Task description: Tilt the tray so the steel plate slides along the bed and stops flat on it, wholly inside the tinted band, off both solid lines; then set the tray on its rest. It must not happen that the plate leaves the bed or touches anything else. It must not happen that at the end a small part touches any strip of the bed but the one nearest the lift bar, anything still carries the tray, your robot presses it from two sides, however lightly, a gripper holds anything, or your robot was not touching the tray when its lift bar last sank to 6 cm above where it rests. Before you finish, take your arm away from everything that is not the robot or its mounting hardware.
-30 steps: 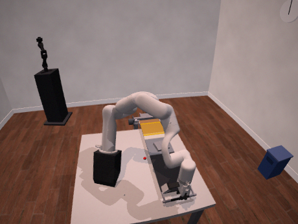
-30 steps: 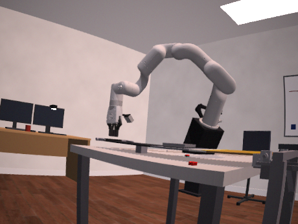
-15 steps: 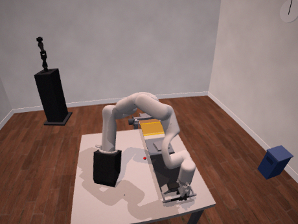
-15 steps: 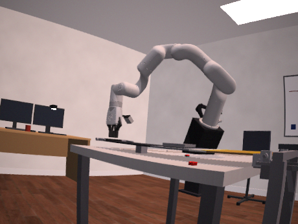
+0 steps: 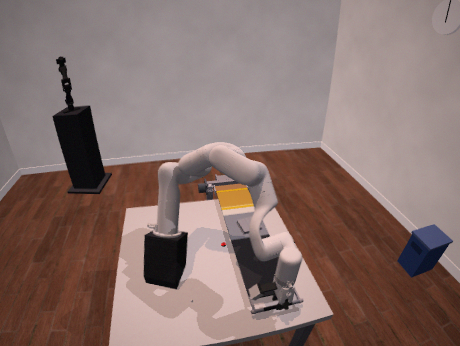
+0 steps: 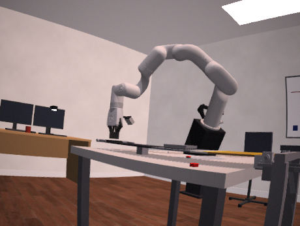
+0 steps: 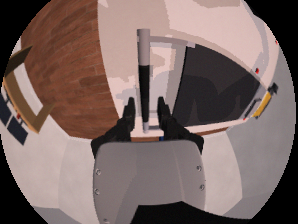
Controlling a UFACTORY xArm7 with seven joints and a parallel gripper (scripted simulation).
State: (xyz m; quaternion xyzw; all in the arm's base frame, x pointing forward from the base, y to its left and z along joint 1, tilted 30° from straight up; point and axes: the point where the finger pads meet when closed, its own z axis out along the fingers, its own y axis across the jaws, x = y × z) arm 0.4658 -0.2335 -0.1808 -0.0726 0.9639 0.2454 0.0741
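Observation:
A long dark tray (image 5: pixel 248 245) lies along the table's right side, nearly level. The grey steel plate (image 5: pixel 248 224) lies flat on the bed near the middle, short of the yellow tinted band (image 5: pixel 235 197) at the far end; the plate also shows in the exterior view (image 6: pixel 180 145). My gripper (image 5: pixel 280 299) hangs over the tray's near end. In the exterior view the gripper (image 6: pixel 115 133) is just above the tray tip. In the wrist view the gripper's fingers stand apart on either side of the handle bar (image 7: pixel 143 63), and I see nothing held.
The arm's black base block (image 5: pixel 165 257) stands on the table's left half. A small red marker (image 5: pixel 223 244) lies beside the tray. A grey rest block (image 6: pixel 141 149) sits under the tray. The pivot mount (image 6: pixel 265 159) is at the far end. The table edge is close to the handle.

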